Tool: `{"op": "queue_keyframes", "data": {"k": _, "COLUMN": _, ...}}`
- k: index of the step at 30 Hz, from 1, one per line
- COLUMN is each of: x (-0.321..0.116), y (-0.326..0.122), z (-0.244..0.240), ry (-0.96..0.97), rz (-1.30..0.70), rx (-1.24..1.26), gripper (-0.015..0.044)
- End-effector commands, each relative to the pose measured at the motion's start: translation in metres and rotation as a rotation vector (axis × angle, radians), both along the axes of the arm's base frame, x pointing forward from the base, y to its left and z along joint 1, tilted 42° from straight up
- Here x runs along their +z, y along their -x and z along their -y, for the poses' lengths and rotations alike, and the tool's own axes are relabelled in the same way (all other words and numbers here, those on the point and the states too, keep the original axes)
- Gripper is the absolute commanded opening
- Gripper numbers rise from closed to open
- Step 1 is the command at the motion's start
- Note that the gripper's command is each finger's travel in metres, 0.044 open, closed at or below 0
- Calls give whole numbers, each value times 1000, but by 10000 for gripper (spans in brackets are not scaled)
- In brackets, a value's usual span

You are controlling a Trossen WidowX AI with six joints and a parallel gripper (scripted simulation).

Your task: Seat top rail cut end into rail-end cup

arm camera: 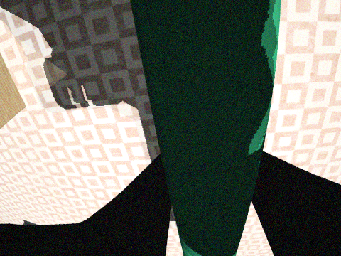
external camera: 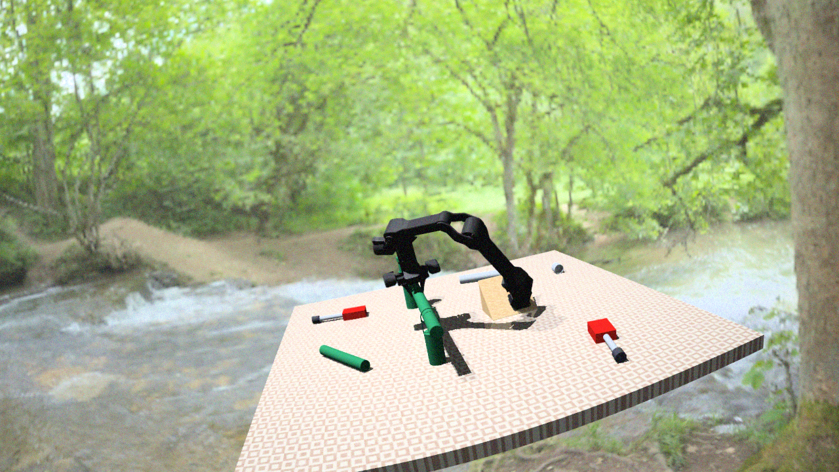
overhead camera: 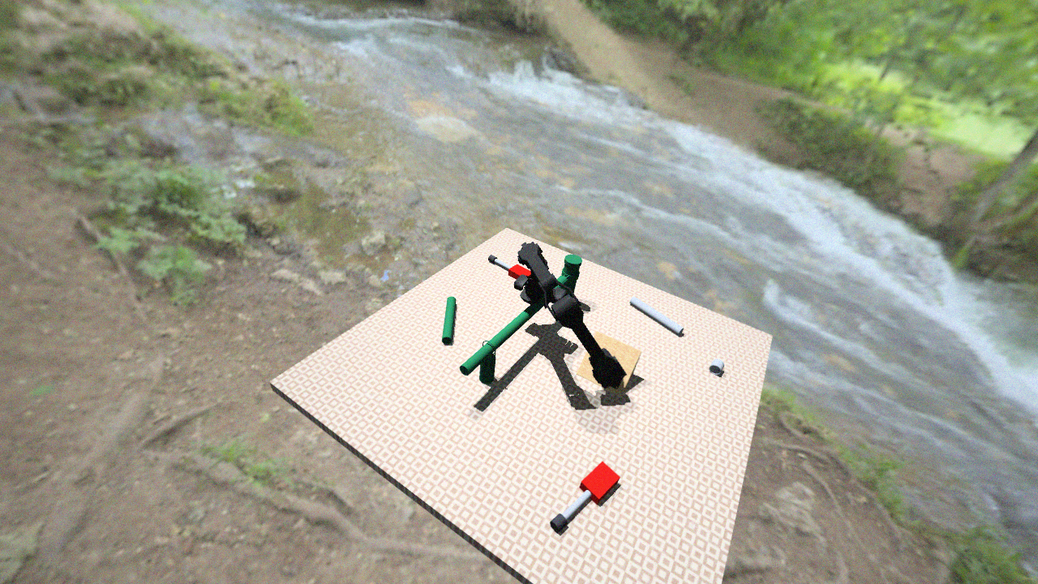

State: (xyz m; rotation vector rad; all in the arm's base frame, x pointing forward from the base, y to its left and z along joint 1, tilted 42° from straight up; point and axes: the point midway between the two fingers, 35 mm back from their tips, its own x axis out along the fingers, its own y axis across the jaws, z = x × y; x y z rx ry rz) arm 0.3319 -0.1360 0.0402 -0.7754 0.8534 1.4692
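Arm (overhead camera: 589,342) (external camera: 497,256), black and full of joints, goes up from beside a tan wooden block (overhead camera: 629,354) (external camera: 494,300) (arm camera: 8,96), bends over at the top and points down at its other end. The black jaws (overhead camera: 538,296) (external camera: 413,278) hang low there and are clamped on a long, round green rail (overhead camera: 502,337) (external camera: 427,311) (arm camera: 209,89). One finger is on each side, and the rail runs between them. One end of the rail sticks out past the short green post (overhead camera: 486,370) (external camera: 434,350), up over the patterned table (overhead camera: 435,428) (external camera: 352,410) (arm camera: 89,135). A thin loop goes around the rail by that post. The other end reaches toward the big green post (overhead camera: 572,267) (external camera: 409,299). The arm hides the cup, so I can't tell how far in the rail is.
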Motion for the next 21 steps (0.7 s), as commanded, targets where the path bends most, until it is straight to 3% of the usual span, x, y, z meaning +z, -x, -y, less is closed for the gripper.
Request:
{"op": "queue_keyframes", "data": {"k": 1, "x": 0, "y": 0, "z": 1, "ry": 3, "rz": 1, "rx": -1, "gripper": 0}}
{"op": "queue_keyframes", "data": {"k": 21, "x": 1, "y": 0, "z": 3, "ry": 7, "rz": 1, "rx": -1, "gripper": 0}}
